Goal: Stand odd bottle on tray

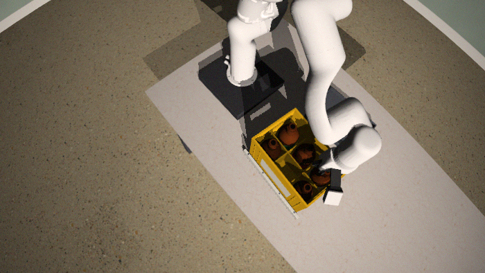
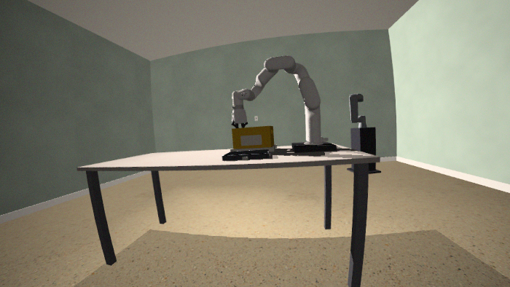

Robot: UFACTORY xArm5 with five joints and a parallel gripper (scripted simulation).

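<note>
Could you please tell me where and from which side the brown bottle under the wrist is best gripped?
By its neck, from straight above. The brown bottle stands upright in a yellow crate cell, so dividers block its sides. The end effector is shut on that neck.

The white arm (image 2: 309,95) rises from its base, arches high, and bends down at the elbow to a wrist (image 1: 351,150) pointing straight down. The gripper (image 2: 239,125) hangs vertical below it, its dark fingers (image 2: 236,125) drawn in and clamped on a bottle neck (image 1: 320,176), fingertips dipped just past the upper edge.
</note>
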